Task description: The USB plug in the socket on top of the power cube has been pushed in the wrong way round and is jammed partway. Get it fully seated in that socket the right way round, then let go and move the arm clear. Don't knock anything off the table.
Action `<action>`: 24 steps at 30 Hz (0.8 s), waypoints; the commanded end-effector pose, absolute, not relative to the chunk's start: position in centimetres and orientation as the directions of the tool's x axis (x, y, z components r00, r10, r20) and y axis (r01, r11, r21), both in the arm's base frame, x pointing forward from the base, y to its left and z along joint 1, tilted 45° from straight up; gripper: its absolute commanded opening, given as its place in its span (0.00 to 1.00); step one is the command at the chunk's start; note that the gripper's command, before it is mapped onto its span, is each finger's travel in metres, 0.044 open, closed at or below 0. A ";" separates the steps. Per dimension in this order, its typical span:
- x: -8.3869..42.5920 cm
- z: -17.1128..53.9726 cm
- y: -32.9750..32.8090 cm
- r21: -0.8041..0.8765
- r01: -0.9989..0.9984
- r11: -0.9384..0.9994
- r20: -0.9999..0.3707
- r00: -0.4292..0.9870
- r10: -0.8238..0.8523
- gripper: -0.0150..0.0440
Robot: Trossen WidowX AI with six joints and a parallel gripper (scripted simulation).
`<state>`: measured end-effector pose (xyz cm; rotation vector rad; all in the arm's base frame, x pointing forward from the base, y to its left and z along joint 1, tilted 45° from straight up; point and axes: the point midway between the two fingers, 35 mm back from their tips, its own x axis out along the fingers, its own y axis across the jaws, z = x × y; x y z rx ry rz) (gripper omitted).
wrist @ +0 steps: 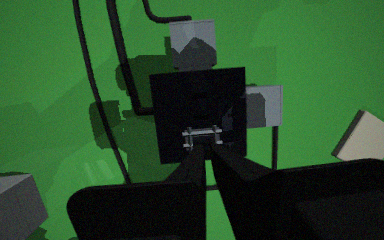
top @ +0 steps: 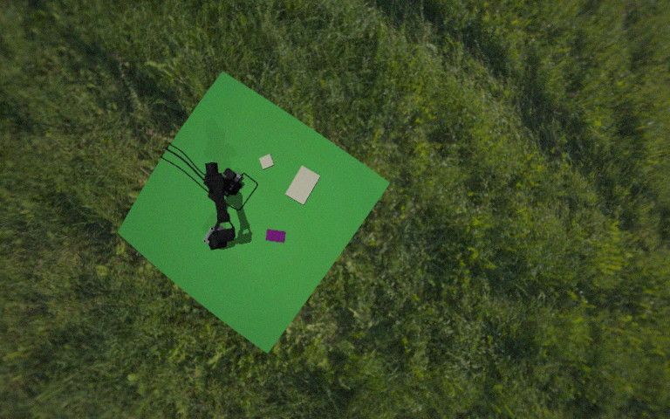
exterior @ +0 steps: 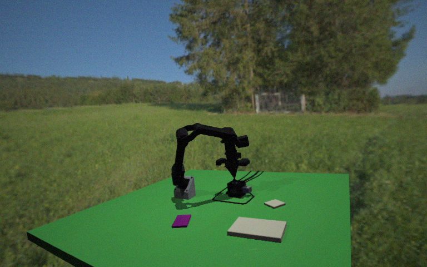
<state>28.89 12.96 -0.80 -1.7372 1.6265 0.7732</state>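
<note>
Grass (top: 494,247) (exterior: 94,141) goes round the green counter (top: 296,271) (exterior: 94,232) (wrist: 310,30), and toward its edge with black wires (top: 185,160) (exterior: 254,177) (wrist: 121,54), my pincer (exterior: 234,178) (wrist: 206,150) is clamped on the USB plug, mostly hidden atop the power cube (top: 231,183) (exterior: 234,189) (wrist: 200,95), likely needing a straight pull up, then a turn

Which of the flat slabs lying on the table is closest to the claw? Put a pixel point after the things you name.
The small cream square (top: 266,161) (exterior: 274,203). It lies nearest the claw (exterior: 234,179) (wrist: 206,150) and is smaller than the cream rectangle (top: 303,185) (exterior: 257,228); the third slab (top: 276,236) (exterior: 181,221) is purple.
</note>
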 end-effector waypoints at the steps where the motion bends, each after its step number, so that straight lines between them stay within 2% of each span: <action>1: 28.9 -0.8 12.9 -0.052 -0.998 -0.045 -0.773 0.069 -0.631 0.25; 24: 28.9 -1.0 12.7 -0.052 -0.998 -0.045 -0.773 0.069 -0.631 0.25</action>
